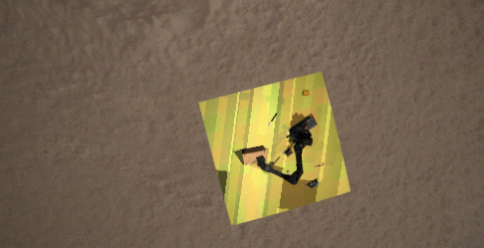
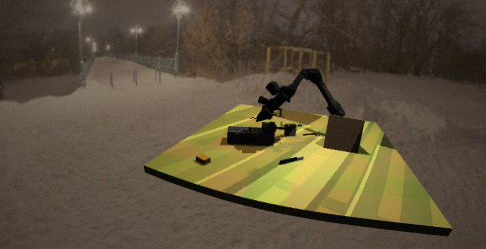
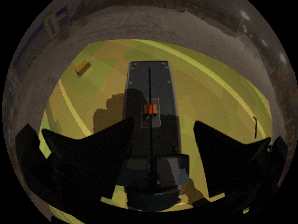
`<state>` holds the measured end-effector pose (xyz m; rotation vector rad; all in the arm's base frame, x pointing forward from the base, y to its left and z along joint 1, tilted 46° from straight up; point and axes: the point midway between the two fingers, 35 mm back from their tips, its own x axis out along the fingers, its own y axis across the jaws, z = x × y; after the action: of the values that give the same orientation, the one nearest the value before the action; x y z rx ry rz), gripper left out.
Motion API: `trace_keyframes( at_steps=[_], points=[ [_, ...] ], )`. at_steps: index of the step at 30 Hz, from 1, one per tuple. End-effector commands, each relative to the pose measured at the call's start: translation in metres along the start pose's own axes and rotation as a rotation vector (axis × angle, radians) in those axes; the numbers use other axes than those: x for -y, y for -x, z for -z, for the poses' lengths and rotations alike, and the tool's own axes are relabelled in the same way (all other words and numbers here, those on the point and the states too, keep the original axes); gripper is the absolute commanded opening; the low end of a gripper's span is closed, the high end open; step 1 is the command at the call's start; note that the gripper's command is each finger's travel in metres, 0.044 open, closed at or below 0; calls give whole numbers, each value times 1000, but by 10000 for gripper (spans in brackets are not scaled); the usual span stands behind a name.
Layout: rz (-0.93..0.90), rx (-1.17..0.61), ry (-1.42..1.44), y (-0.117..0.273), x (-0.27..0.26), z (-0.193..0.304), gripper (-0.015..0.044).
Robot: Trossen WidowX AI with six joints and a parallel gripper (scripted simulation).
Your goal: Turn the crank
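The machine [image 1: 311, 122] [image 2: 242, 135] [image 3: 162, 82] is a long dark box with a slot along its top. In the wrist view the slide's red pointer [image 3: 150, 109] sits between the two brass zero marks [image 3: 146, 109] [image 3: 155, 109] and looks level with them, as far as the small picture shows. My gripper [image 2: 259, 119] [image 3: 165, 123] is open above the machine, its fingers wide apart with nothing held between them. Dark boxy parts [image 2: 269, 126] [image 3: 171, 166] stand at the machine's near end. The crank handle cannot be made out clearly against the dark fingers and machine.
A dark block [image 1: 288, 151] [image 2: 290, 130] stands beside the machine. A brown box-like panel [image 1: 254, 156] [image 2: 343, 134] stands near the arm's base. An orange block [image 1: 306, 93] [image 2: 202, 159] [image 3: 83, 67] and a thin dark stick [image 1: 273, 119] [image 2: 291, 160] lie on the table.
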<state>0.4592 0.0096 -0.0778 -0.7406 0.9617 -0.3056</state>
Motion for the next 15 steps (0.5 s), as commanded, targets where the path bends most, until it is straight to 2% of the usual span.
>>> trace_keyframes(
  at_steps=[1,9,15],
  points=[
    [0,0,0,0,0,0,204],
    [0,0,0,0,0,0,0],
    [0,0,0,0,0,0,0]
  ],
)
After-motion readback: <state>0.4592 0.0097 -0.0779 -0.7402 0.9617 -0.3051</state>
